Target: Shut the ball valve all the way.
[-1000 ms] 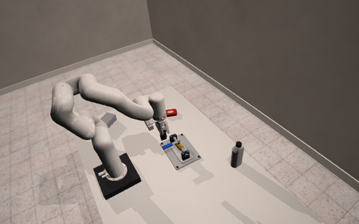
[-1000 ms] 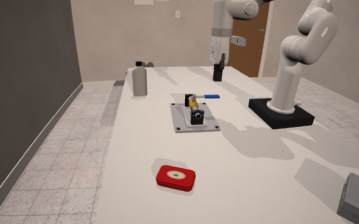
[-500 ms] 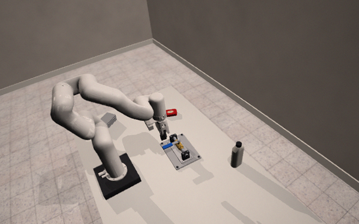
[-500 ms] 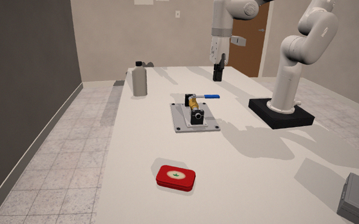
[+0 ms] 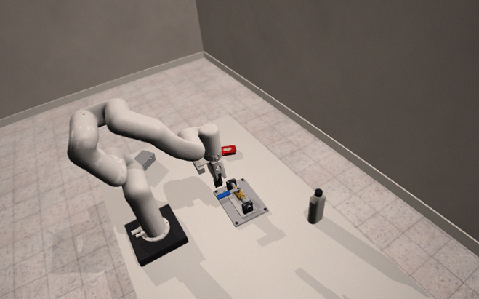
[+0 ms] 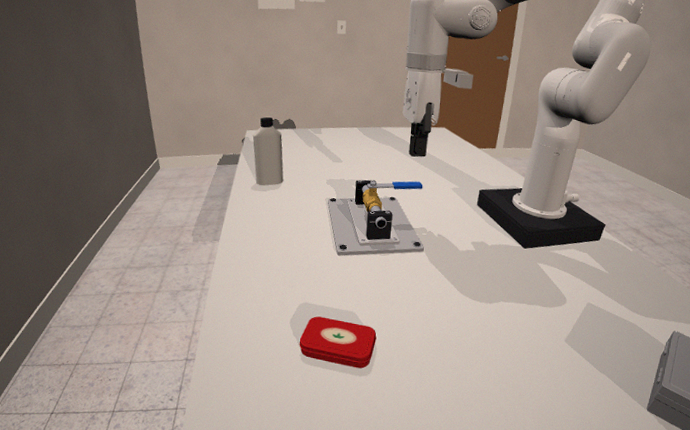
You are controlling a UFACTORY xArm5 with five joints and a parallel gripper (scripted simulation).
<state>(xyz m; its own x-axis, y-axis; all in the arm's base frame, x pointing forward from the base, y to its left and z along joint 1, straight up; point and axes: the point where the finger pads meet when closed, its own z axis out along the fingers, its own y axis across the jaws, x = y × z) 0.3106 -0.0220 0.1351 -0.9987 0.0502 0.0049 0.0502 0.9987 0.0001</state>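
The ball valve [image 5: 240,195] [image 6: 373,204] has a brass body between two black blocks on a grey baseplate [image 5: 241,202] [image 6: 372,228]. Its blue-tipped lever handle [image 5: 223,195] [image 6: 405,185] sticks out sideways, across the pipe line, toward the robot's base. My gripper [image 5: 218,181] [image 6: 417,147] points straight down with its black fingers shut on nothing. It hangs above the table, higher than the handle's blue end and apart from it.
A grey bottle with a black cap [image 5: 315,206] [image 6: 268,152] stands beyond the valve. A red tin [image 5: 228,150] [image 6: 337,341] and a grey box [image 5: 145,159] [image 6: 687,385] lie on the table. The arm's black base [image 5: 156,239] [image 6: 539,217] sits beside the valve.
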